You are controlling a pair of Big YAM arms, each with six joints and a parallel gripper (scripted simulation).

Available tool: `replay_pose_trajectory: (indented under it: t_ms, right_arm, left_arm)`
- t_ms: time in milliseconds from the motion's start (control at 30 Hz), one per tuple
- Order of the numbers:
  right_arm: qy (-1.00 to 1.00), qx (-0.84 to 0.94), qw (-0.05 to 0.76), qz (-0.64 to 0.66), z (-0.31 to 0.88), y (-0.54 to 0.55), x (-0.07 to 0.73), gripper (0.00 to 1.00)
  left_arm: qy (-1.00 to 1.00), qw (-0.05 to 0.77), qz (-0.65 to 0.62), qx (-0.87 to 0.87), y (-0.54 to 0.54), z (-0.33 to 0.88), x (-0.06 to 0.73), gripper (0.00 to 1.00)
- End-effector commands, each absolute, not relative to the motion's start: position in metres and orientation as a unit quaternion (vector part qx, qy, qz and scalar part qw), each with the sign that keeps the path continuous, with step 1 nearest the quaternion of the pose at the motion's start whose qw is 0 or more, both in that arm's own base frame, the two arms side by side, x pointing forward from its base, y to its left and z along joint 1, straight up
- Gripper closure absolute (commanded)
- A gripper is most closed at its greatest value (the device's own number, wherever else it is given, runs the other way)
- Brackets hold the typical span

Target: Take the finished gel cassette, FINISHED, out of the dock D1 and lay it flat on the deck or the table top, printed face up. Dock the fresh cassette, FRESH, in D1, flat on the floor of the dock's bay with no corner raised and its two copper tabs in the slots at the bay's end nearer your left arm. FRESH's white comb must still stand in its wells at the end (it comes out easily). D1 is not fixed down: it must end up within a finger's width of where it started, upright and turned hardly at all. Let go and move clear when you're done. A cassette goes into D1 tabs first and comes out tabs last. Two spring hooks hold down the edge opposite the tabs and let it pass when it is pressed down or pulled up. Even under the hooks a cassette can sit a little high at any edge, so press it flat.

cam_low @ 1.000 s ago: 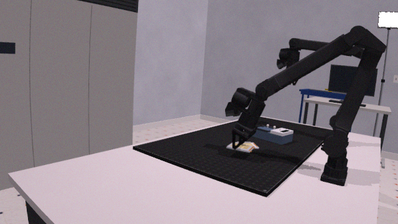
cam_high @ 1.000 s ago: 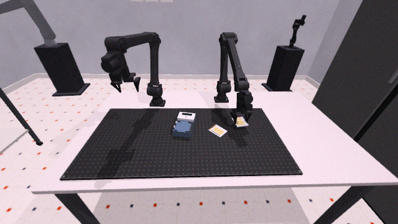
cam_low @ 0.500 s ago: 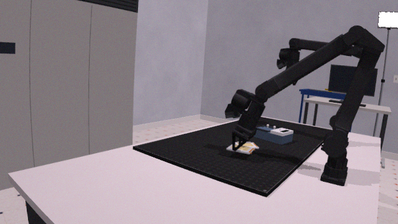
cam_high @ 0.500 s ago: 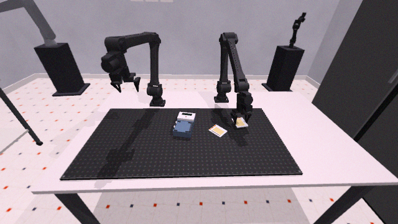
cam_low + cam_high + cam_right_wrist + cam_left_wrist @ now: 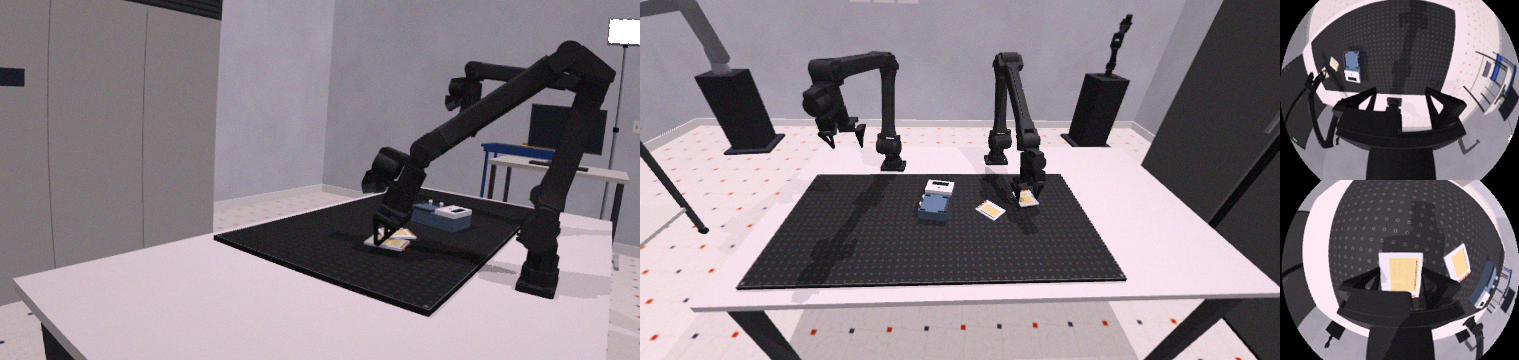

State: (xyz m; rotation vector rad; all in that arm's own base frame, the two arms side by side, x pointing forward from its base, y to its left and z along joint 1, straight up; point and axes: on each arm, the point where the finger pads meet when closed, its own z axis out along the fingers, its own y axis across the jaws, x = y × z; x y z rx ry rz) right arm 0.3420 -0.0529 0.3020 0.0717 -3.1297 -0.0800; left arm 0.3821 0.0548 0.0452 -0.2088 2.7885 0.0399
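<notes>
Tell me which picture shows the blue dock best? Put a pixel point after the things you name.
The top view: the dock (image 5: 935, 204) (image 5: 434, 219) (image 5: 1482, 285) (image 5: 1352, 60) shows its bay unblocked. Exterior shows its side, left wrist a squeezed edge piece, right wrist a small whole one.

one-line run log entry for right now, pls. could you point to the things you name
left gripper (image 5: 1029, 195) (image 5: 381, 241) (image 5: 1401, 278): shut on a cassette (image 5: 1028, 199) (image 5: 392, 243) (image 5: 1404, 274) | right gripper (image 5: 845, 142) (image 5: 1401, 94): open, off the deck (image 5: 880, 250) (image 5: 300, 245) (image 5: 1364, 232) (image 5: 1384, 64) | other cassette (image 5: 990, 210) (image 5: 404, 233) (image 5: 1460, 263) (image 5: 1334, 63): on deck | dock (image 5: 935, 206) (image 5: 435, 217) (image 5: 1484, 285) (image 5: 1352, 66): no cassette in bay
</notes>
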Motion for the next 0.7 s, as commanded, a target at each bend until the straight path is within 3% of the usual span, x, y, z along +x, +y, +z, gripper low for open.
replay_pose_trajectory:
  t_ms: [0, 667]
  right_arm:
    - [-0.999, 0.030, -0.016, -0.023, 0.325, -0.055, 0.356, 0.00]
    - [-0.999, 0.030, -0.016, -0.023, 0.325, -0.055, 0.356, 0.00]
  left_arm:
    - [0.980, 0.182, 0.014, -0.077, 0.058, 0.047, 0.387, 1.00]
    - [0.981, 0.182, 0.014, -0.072, 0.059, 0.036, 0.387, 1.00]
